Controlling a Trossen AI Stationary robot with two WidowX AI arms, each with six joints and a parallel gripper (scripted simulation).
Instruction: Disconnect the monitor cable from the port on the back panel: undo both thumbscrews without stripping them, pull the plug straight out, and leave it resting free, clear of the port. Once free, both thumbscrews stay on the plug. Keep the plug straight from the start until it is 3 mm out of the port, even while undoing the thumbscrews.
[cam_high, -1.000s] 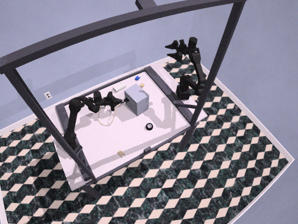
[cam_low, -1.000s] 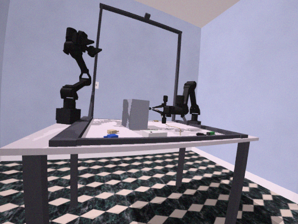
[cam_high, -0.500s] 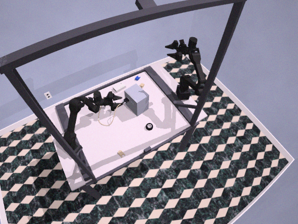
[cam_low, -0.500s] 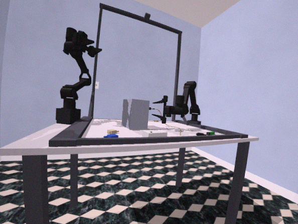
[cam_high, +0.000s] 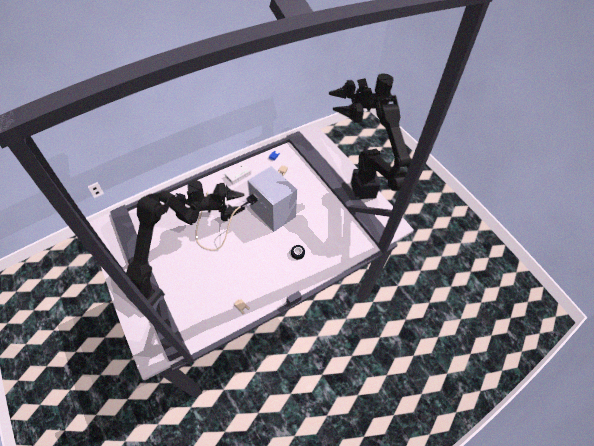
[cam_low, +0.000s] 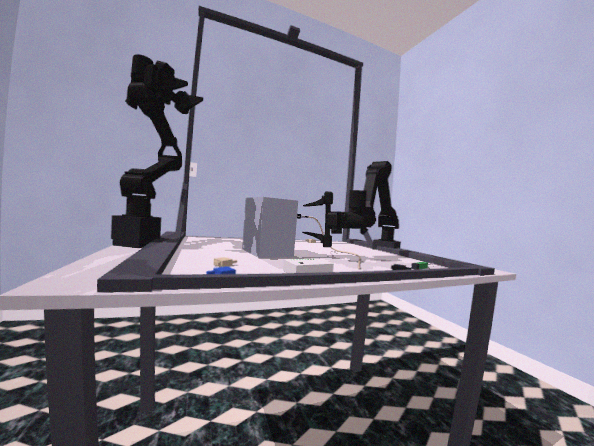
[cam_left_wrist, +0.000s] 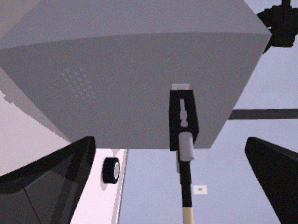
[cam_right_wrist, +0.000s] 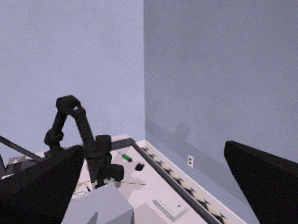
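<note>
Plug (cam_high: 252, 199) (cam_low: 299, 216) (cam_left_wrist: 175, 115) is at the port (cam_left_wrist: 180, 86) on the box (cam_high: 272, 200) (cam_low: 277, 227) (cam_left_wrist: 125, 90); not pulled clear, not resting free. Looks straight enough in left wrist view. One grey thumbscrew (cam_left_wrist: 186, 146) shows at the near end, lower centre right of that frame. Can't tell how far it's backed out. Can't make out the other one, so can't call either undone.

Left tool (cam_high: 244, 202) (cam_low: 303, 219) (cam_left_wrist: 171, 141): fingers wide apart, nothing in them. Plug sits ahead of it, between the finger lines in left wrist view, fingers well off either side. In the exterior view it's just left of the tips, about mid-gap. Right tool (cam_high: 332, 100) (cam_low: 194, 91) (cam_right_wrist: 154, 146): also spread, up in the air, upper left of exterior view, well apart from plug.

Left to do, my read: confirm both screws are loose, grip plug square, pull straight, lay it clear of port, back both arms off. Risk: closing off-centre tilts the plug.
</note>
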